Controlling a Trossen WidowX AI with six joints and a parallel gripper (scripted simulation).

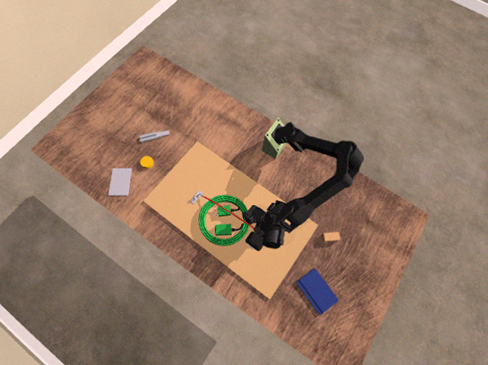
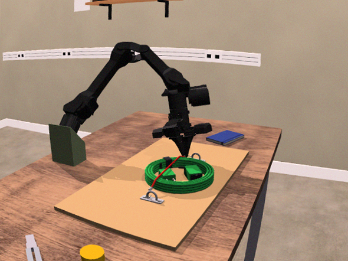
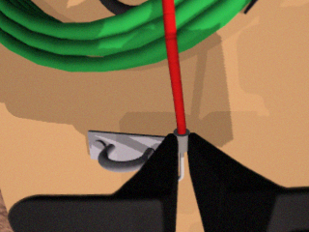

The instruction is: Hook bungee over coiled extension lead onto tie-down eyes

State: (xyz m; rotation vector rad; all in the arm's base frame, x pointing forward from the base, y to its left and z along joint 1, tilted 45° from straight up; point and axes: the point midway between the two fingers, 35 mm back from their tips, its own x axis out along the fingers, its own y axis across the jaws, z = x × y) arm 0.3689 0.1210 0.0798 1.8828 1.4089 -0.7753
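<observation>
The green coiled extension lead (image 2: 179, 174) lies flat on the tan board (image 2: 155, 185); it also shows in the overhead view (image 1: 223, 225) and at the top of the wrist view (image 3: 121, 39). The red bungee (image 2: 164, 171) runs across the coil. Its near end is hooked on the near tie-down eye (image 2: 152, 197). My gripper (image 3: 181, 140) (image 2: 196, 157) is shut on the bungee's grey far hook (image 3: 182, 145), holding it just above the board, right beside the far tie-down eye (image 3: 121, 152), which also shows behind the coil. The hook is beside that eye, not in it.
A green block (image 2: 66, 145) carries the arm's base at the back left. A blue book (image 2: 225, 136), a yellow puck (image 2: 92, 254), a grey flat plate (image 1: 119, 181), a grey tool (image 1: 153, 136) and a small tan block (image 1: 331, 236) lie on the wooden table around the board.
</observation>
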